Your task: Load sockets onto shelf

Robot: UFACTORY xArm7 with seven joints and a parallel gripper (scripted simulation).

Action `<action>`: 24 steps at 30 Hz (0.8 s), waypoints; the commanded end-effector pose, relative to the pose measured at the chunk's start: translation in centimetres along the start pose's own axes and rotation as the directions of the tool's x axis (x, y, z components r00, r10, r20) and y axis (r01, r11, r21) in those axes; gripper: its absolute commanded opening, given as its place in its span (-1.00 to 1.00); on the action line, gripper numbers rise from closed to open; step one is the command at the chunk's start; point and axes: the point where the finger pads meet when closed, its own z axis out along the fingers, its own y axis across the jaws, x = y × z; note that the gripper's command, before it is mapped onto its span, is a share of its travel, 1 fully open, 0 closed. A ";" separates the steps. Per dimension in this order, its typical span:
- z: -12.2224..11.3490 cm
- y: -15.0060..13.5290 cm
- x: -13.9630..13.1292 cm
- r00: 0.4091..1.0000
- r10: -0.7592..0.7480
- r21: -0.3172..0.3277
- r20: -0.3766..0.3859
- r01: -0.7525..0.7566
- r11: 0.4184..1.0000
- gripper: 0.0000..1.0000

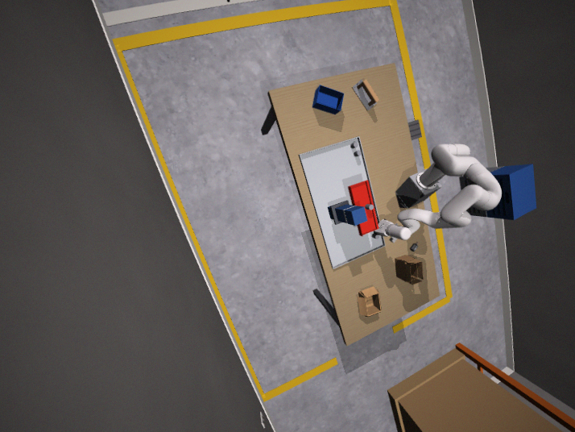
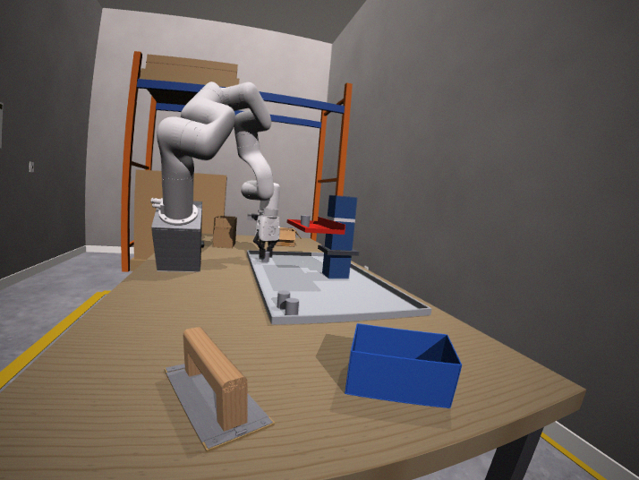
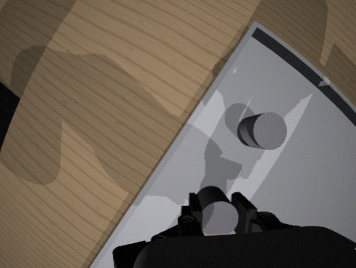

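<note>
While my jaws clamp a grey socket (image 3: pixel 215 217) low over the grey tray (image 3: pixel 312 175), a second socket (image 3: pixel 263 129) stands just ahead; one socket (image 2: pixel 304 220) rests on the red shelf (image 2: pixel 314 226), level with the white band (image 2: pixel 342 219) on the blue post (image 2: pixel 337 258)

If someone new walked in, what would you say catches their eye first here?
Probably the red shelf clipped high on the blue post, with one socket already on it. Next, the white arm bending down to the grey tray, its gripper shut on a socket at the tray's far end.
</note>
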 end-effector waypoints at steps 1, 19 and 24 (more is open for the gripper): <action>-1.1 0.2 0.1 1.000 0.000 -0.005 -0.001 0.000 1.000 -1.00; -2.3 0.2 0.1 1.000 0.000 -0.005 -0.001 0.000 1.000 -1.00; -3.0 0.2 0.1 1.000 0.000 -0.005 -0.001 0.000 1.000 -1.00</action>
